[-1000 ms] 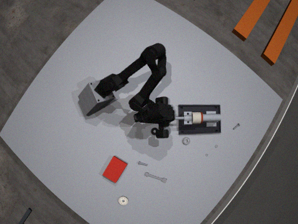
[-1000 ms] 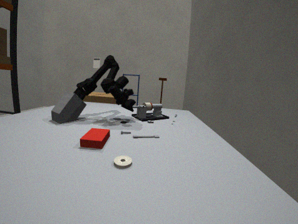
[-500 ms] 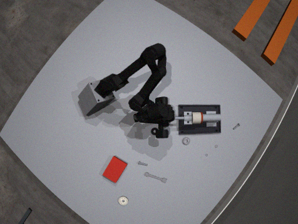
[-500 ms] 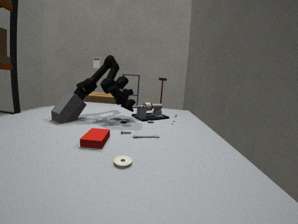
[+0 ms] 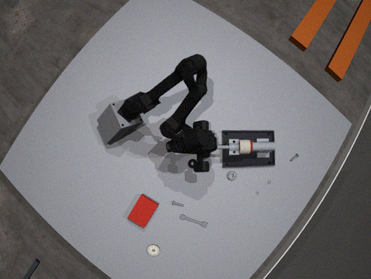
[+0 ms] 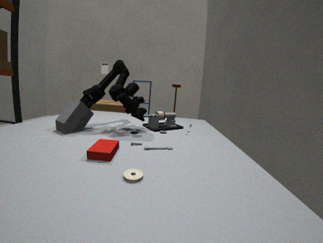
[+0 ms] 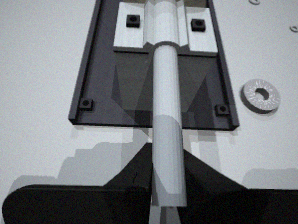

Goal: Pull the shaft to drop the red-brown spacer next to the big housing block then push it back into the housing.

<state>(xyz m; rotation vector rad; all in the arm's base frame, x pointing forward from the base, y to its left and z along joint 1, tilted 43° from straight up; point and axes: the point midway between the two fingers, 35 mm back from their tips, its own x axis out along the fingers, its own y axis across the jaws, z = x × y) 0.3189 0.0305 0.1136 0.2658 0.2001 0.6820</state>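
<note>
Where the black arm reaches across the grey table [image 5: 273, 78], its gripper [image 5: 215, 147] is clamped on the free end of the grey shaft [image 7: 166, 145], just outside the edge of the dark base plate [image 5: 227, 160]. From there the shaft runs through the small bearing block [image 5: 233, 147], carries a cream spacer [image 5: 244, 146] and a thin red-brown spacer [image 5: 252, 146], and enters the big housing block [image 5: 263, 146]; the red-brown spacer sits against that housing. Beside the plate lies a grey washer [image 7: 260, 95]. Farther off on the table rest a red block [image 5: 143, 210], two bolts [image 5: 193, 220] and a cream washer [image 5: 153, 249].
</note>
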